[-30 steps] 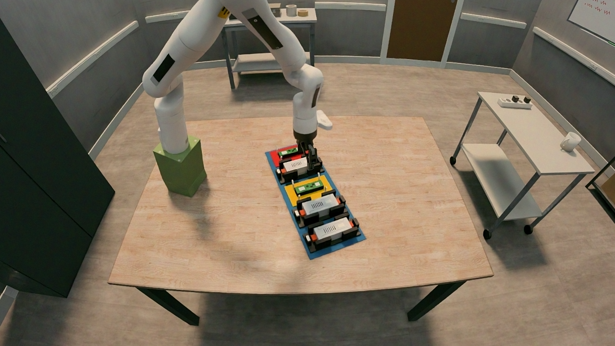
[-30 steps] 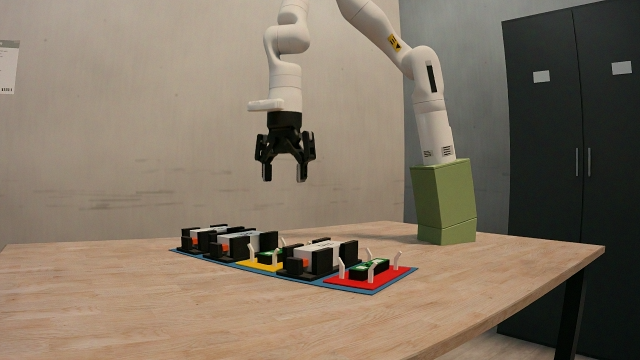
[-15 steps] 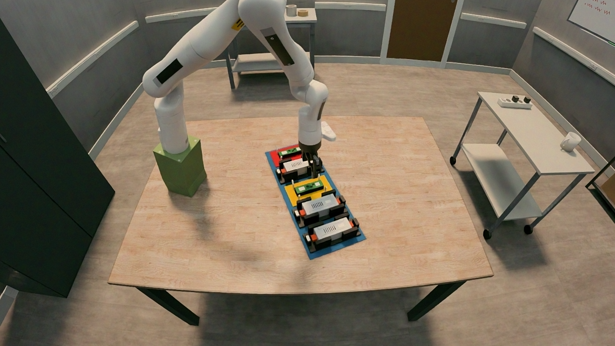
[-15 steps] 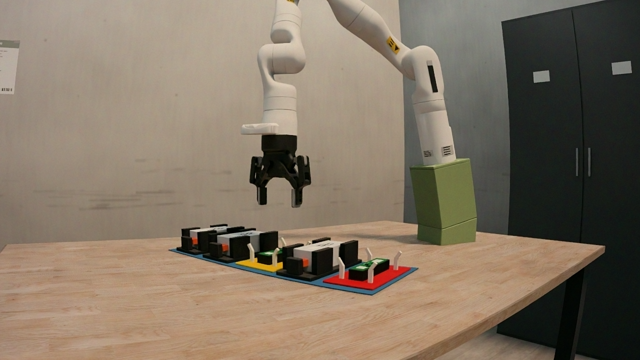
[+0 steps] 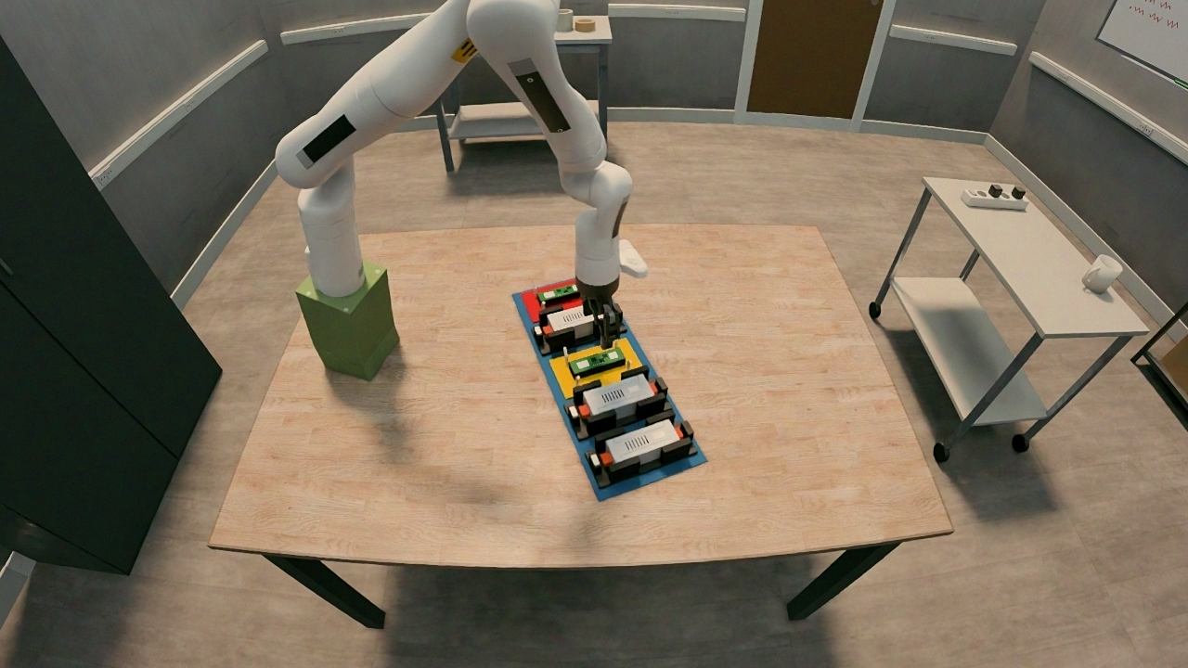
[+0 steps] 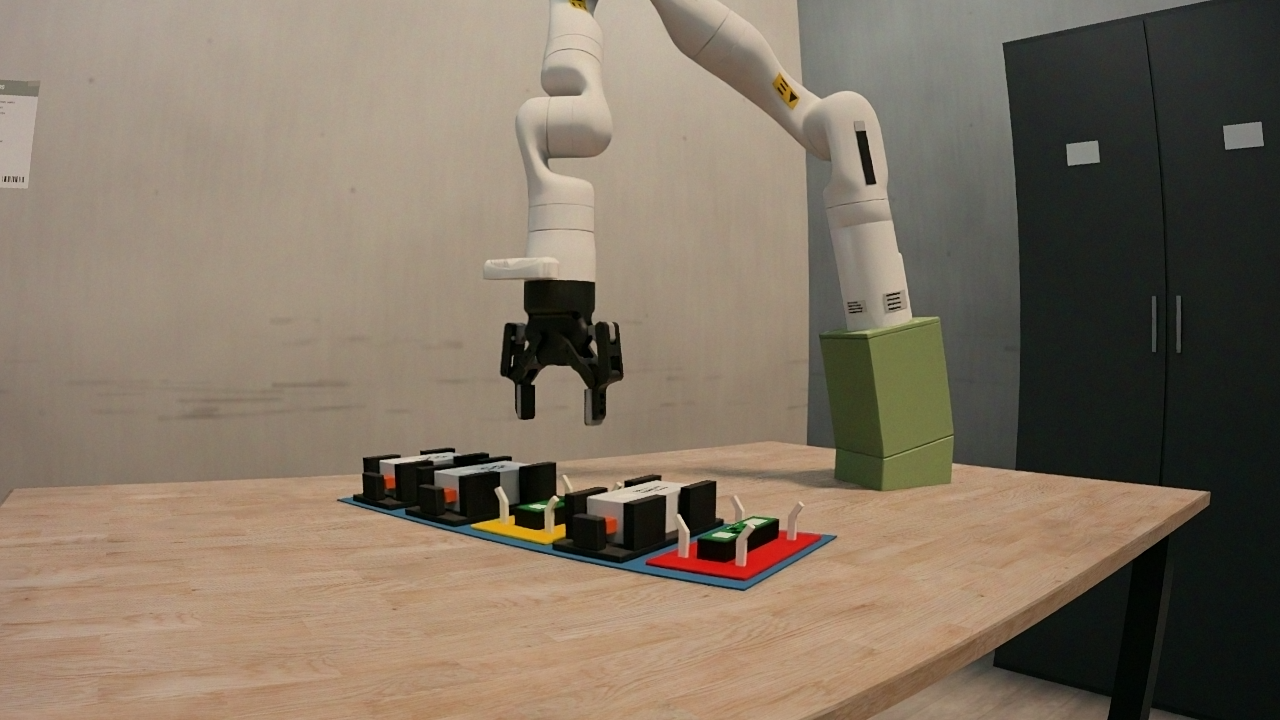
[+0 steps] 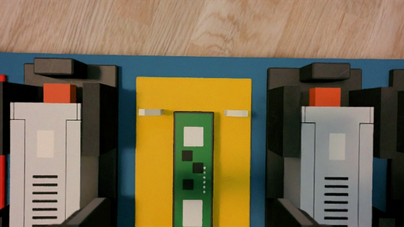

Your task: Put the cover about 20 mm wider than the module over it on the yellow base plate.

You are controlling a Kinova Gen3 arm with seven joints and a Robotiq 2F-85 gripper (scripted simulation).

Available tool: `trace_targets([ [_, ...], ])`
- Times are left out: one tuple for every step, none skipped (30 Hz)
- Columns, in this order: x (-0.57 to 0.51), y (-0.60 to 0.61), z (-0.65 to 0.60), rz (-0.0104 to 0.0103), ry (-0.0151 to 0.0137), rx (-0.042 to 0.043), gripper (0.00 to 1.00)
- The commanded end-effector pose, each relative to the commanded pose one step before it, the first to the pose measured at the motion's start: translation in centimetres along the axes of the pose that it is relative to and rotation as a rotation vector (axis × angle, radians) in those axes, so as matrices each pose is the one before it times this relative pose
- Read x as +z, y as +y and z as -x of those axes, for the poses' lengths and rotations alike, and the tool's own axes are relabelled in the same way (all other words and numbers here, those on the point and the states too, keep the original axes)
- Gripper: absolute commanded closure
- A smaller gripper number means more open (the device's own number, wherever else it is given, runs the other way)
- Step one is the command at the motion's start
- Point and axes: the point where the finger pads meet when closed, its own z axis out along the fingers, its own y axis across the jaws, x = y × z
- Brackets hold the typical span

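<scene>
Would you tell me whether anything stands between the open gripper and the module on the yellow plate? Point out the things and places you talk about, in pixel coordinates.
Nothing visible blocks the gripper (image 6: 556, 419) above; the module (image 5: 597, 360) (image 7: 193, 170) lies uncovered on the yellow plate (image 5: 563, 383) (image 7: 154, 189), with slim white posts (image 7: 151, 112) standing beside it.

I've got the gripper (image 5: 609, 339) (image 6: 559, 411) (image 7: 192, 215) lower over the worktop (image 5: 789, 415) (image 6: 358, 626) (image 7: 202, 28) now, and slightly nearer its long edge at the bottom of the top view.
</scene>
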Motion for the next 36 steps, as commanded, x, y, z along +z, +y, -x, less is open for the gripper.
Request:
trace_targets([
  [0.131,0.027,-0.064,0.00081,0.00156,-0.00007,0.00],
  [0.201,0.000,0.000,0.00000,0.00000,0.00000,0.00],
  [0.201,0.000,0.000,0.00000,0.00000,0.00000,0.00],
  [0.201,0.000,0.000,0.00000,0.00000,0.00000,0.00],
  [0.201,0.000,0.000,0.00000,0.00000,0.00000,0.00],
  [0.201,0.000,0.000,0.00000,0.00000,0.00000,0.00],
  [0.201,0.000,0.000,0.00000,0.00000,0.00000,0.00],
  [0.201,0.000,0.000,0.00000,0.00000,0.00000,0.00],
  [0.201,0.000,0.000,0.00000,0.00000,0.00000,0.00],
  [0.201,0.000,0.000,0.00000,0.00000,0.00000,0.00],
  [0.000,0.000,0.000,0.00000,0.00000,0.00000,0.00],
  [0.000,0.000,0.000,0.00000,0.00000,0.00000,0.00],
  [0.000,0.000,0.000,0.00000,0.00000,0.00000,0.00],
  [0.000,0.000,0.000,0.00000,0.00000,0.00000,0.00],
  [0.000,0.000,0.000,0.00000,0.00000,0.00000,0.00],
  [0.000,0.000,0.000,0.00000,0.00000,0.00000,0.00],
  [0.000,0.000,0.000,0.00000,0.00000,0.00000,0.00],
  [0.188,0.000,-0.001,-0.00005,-0.00003,-0.00002,0.00],
  [0.201,0.000,0.000,0.00000,0.00000,0.00000,0.00],
  [0.201,0.000,0.000,0.00000,0.00000,0.00000,0.00],
  [0.201,0.000,0.000,0.00000,0.00000,0.00000,0.00],
  [0.201,0.000,0.000,0.00000,0.00000,0.00000,0.00],
  [0.201,0.000,0.000,0.00000,0.00000,0.00000,0.00],
  [0.201,0.000,0.000,0.00000,0.00000,0.00000,0.00],
  [0.201,0.000,0.000,0.00000,0.00000,0.00000,0.00],
  [0.201,0.000,0.000,0.00000,0.00000,0.00000,0.00],
  [0.201,0.000,0.000,0.00000,0.00000,0.00000,0.00],
  [0.000,0.000,0.000,0.00000,0.00000,0.00000,0.00],
  [0.000,0.000,0.000,0.00000,0.00000,0.00000,0.00],
  [0.000,0.000,0.000,0.00000,0.00000,0.00000,0.00],
  [0.000,0.000,0.000,0.00000,0.00000,0.00000,0.00],
  [0.000,0.000,0.000,0.00000,0.00000,0.00000,0.00],
  [0.000,0.000,0.000,0.00000,0.00000,0.00000,0.00],
  [0.000,0.000,0.000,0.00000,0.00000,0.00000,0.00],
  [0.088,0.000,-0.001,-0.00005,-0.00004,-0.00002,0.00],
  [0.101,0.000,0.000,0.00000,0.00000,0.00000,0.00],
])
